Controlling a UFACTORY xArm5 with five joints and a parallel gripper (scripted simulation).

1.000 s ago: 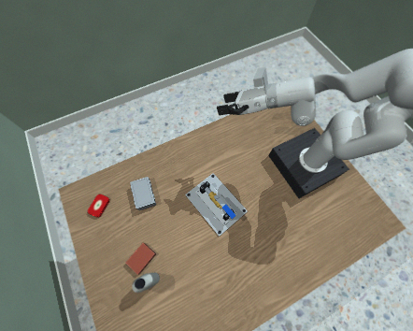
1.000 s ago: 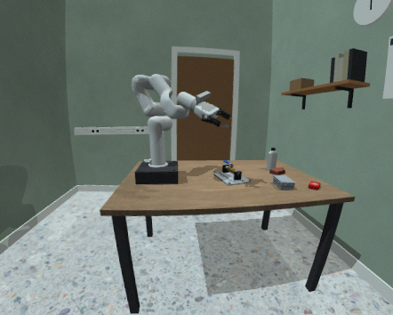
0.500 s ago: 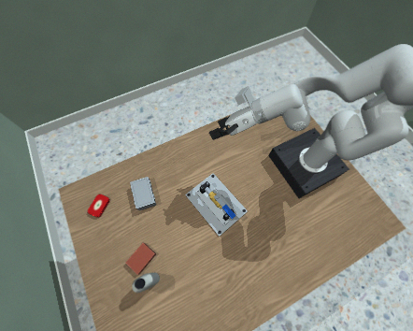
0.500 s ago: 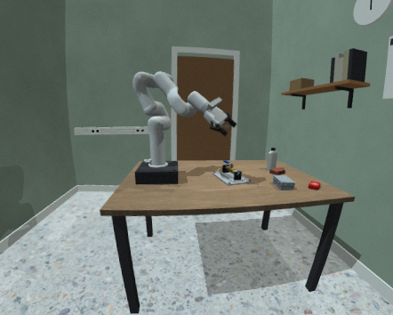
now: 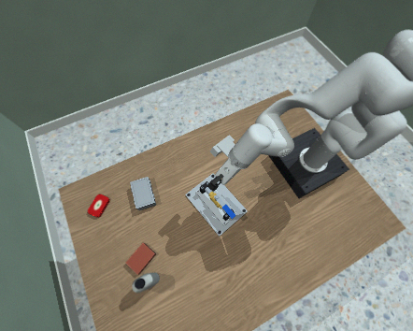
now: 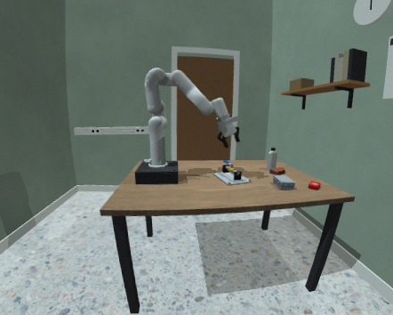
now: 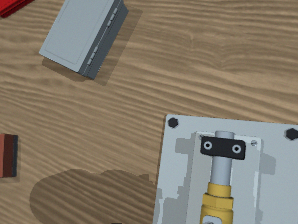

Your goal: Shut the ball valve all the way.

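The ball valve (image 5: pixel 215 198) (image 6: pixel 231 171) (image 7: pixel 218 197) has a yellow body, a grey pipe held by a black clamp, and a blue handle (image 5: pixel 227 208) (image 6: pixel 227 162). It is mounted on a grey base plate (image 5: pixel 210 218) (image 6: pixel 222 178) (image 7: pixel 180 192) in the middle of the wooden table. My gripper (image 5: pixel 211 182) (image 6: pixel 228 139) is open and empty. It hangs well above the valve, pointing down at the plate. The wrist view looks straight down on the clamp end of the valve; my fingers do not show there.
A grey box (image 5: pixel 142 193) (image 6: pixel 284 181) (image 7: pixel 80 37), a red object (image 5: pixel 98 205) (image 6: pixel 315 185), a brown-red block (image 5: pixel 140 258) (image 6: pixel 277 171) (image 7: pixel 9 155) and a grey bottle (image 5: pixel 146 281) (image 6: pixel 272 158) stand on the table beyond the valve. The arm's black base (image 5: pixel 313 164) (image 6: pixel 156 173) sits at the other end.
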